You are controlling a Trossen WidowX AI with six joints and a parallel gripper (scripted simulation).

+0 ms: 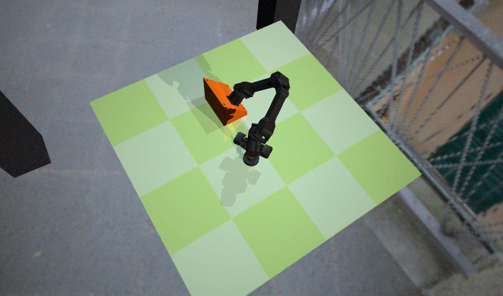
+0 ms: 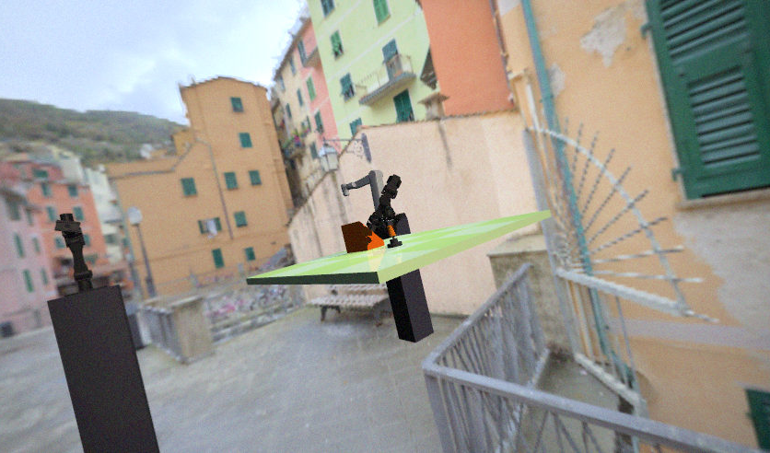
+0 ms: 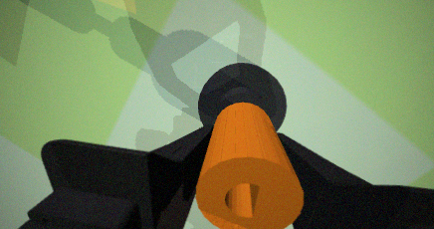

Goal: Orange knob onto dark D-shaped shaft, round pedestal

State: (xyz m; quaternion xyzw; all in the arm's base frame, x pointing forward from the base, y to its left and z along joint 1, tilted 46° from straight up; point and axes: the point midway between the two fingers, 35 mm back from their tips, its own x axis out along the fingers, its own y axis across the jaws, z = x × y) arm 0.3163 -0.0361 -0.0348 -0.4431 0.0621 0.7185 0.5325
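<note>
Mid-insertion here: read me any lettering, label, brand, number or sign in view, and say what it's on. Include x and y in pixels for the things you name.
None can be read. The orange knob (image 2: 391,231) (image 3: 244,138), the gripper (image 3: 243,134) and the pedestal (image 3: 242,79) show no lettering.
Any marks on the distant buildings are too small or blurred to read.

Pedestal (image 1: 251,160) (image 2: 395,244) (image 3: 242,76): on your worktop (image 1: 301,235) (image 2: 455,244) (image 3: 348,39).
Knob (image 2: 391,230) (image 3: 244,138): between your hand's (image 1: 252,151) (image 2: 391,229) (image 3: 246,153) fingers, above the pedestal in your exterior view; you cannot tell whether it touches the shaft.
Arm mount (image 1: 218,89) (image 2: 355,237): on the worktop, left of the pedestal in your exterior view.
</note>
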